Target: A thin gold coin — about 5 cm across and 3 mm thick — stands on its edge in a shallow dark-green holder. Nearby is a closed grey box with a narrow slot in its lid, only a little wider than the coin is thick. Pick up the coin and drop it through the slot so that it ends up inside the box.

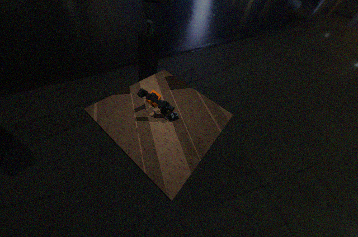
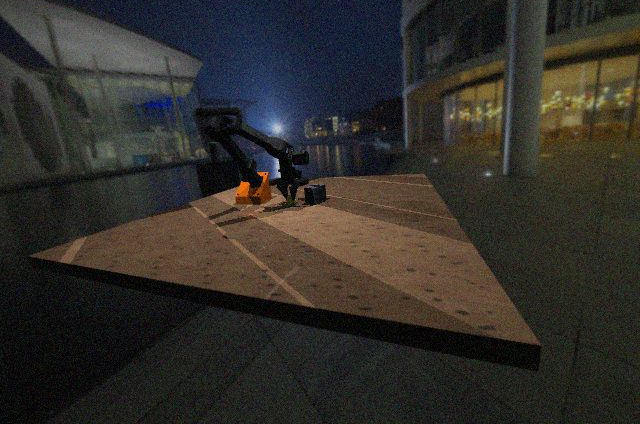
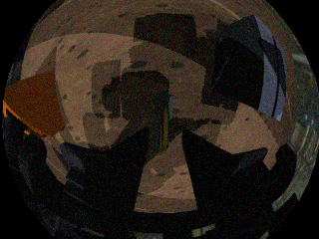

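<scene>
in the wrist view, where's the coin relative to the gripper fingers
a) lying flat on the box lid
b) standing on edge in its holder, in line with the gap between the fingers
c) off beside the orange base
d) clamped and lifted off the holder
b: the coin shows as a thin upright sliver in the dark holder, centred ahead of the open gripper, with the grey box off to the right.

Night plaza [image 2: 568, 254], lit glass facades [image 2: 584, 99], column [image 2: 524, 57]

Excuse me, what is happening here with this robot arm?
The arm is reaching down to a gold coin standing on edge in its dark-green holder. The gripper is low over the coin, its jaws partly open on either side, gripping nothing yet. The grey box waits just beside the holder.
</scene>
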You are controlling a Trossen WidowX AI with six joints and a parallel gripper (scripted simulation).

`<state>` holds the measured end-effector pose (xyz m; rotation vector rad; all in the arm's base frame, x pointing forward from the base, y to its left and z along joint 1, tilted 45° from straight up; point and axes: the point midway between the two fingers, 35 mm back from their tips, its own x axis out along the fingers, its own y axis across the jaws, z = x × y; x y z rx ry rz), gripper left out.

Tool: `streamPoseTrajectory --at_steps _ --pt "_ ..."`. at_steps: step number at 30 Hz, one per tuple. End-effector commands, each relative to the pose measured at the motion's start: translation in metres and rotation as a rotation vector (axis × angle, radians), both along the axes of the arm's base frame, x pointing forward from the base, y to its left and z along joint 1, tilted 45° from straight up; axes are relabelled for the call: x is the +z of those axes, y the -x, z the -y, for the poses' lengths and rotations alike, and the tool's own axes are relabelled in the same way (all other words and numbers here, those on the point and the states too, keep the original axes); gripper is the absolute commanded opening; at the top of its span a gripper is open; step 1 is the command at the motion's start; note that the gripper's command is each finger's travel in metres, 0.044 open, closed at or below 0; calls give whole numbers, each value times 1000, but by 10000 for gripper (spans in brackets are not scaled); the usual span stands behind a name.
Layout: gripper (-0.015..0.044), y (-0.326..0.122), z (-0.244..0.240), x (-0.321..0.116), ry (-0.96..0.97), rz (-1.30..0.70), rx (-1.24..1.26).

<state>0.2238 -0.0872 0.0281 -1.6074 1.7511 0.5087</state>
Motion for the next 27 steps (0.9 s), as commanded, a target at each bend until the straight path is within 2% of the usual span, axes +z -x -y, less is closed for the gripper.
streamPoseTrajectory --at_steps 1,8,14,27 --pt "161 2 5 -5 8 -14 4" --pt "161 3 11 -11 10 -14 3" --pt "3 3 11 -11 10 -14 3" --pt "0 2 7 -7 8 -14 4"
